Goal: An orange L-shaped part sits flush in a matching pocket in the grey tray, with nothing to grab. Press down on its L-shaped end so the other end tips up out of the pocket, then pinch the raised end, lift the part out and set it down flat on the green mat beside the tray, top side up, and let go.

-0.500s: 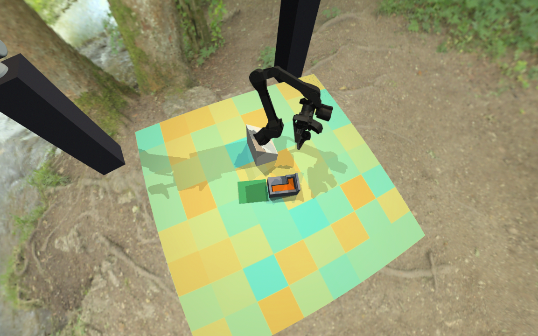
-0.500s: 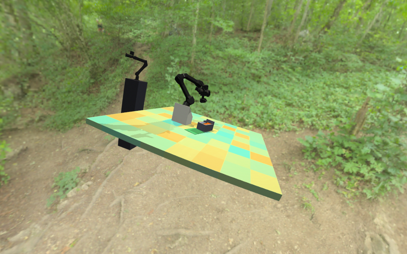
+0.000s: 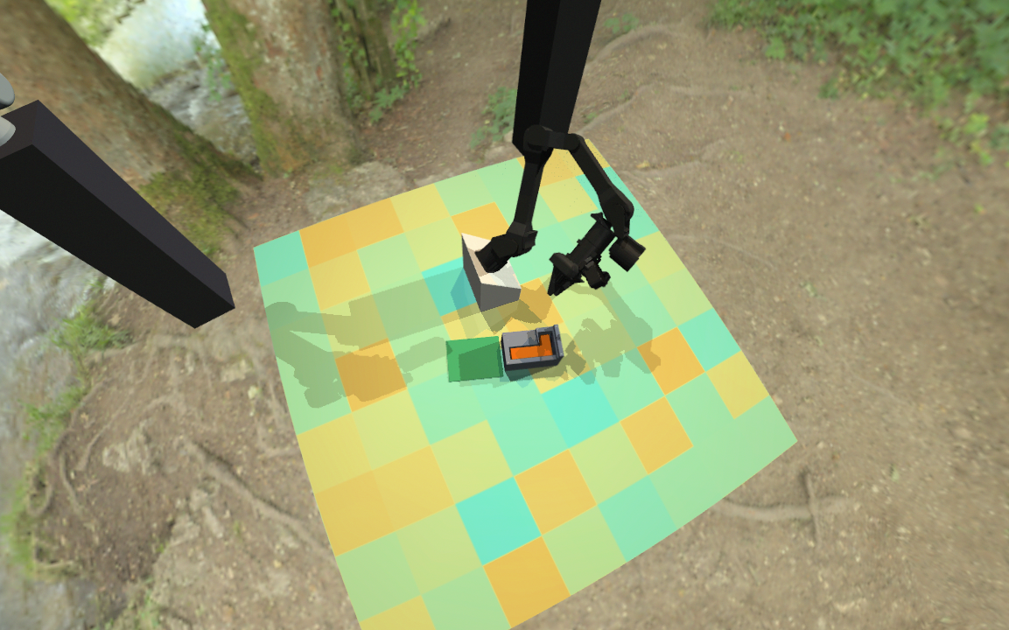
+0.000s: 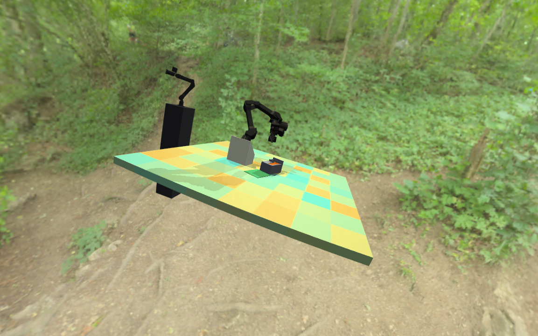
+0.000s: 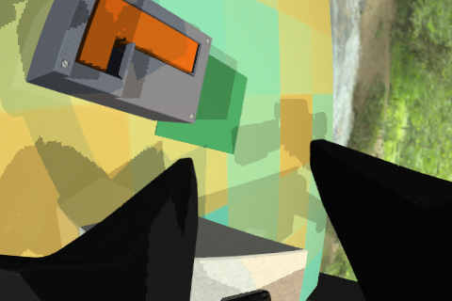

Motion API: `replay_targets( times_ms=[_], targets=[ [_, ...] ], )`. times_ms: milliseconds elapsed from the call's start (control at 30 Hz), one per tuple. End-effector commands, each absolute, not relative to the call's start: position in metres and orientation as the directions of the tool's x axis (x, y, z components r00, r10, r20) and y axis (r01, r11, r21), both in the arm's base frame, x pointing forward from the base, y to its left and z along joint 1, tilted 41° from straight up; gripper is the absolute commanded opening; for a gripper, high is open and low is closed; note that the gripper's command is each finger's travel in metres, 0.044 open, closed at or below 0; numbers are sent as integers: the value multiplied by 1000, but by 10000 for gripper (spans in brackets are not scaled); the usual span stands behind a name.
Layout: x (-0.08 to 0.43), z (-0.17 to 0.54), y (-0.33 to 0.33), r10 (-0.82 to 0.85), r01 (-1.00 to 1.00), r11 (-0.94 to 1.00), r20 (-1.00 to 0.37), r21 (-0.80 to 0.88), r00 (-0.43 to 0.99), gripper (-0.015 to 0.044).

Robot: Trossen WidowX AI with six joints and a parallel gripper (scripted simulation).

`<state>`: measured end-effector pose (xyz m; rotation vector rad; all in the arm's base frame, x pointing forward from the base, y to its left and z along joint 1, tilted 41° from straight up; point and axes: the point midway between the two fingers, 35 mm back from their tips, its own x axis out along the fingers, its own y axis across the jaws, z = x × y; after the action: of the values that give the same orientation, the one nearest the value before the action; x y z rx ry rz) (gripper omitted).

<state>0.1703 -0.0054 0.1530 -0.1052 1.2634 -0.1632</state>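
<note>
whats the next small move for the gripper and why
Probably move the gripper down over the L-shaped end of the orange part. The part lies flush in the grey tray, and the empty gripper hangs above the table, short of the tray.

Arm raised, gripper empty, partly closed.

The arm (image 3: 529,172) rose from its base, bent at the elbow and reached forward and down; the gripper (image 3: 559,282) hung in the air, tips pointing downward (tilted, not plumb). In the wrist view both fingers stood apart with a gap between them, nothing held.
</note>
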Motion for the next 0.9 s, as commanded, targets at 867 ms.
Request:
replay_targets(
  times_ms=[867],
  targets=[
    [279,54,32,639,389,658,-751,645,166,180]
  ],
)
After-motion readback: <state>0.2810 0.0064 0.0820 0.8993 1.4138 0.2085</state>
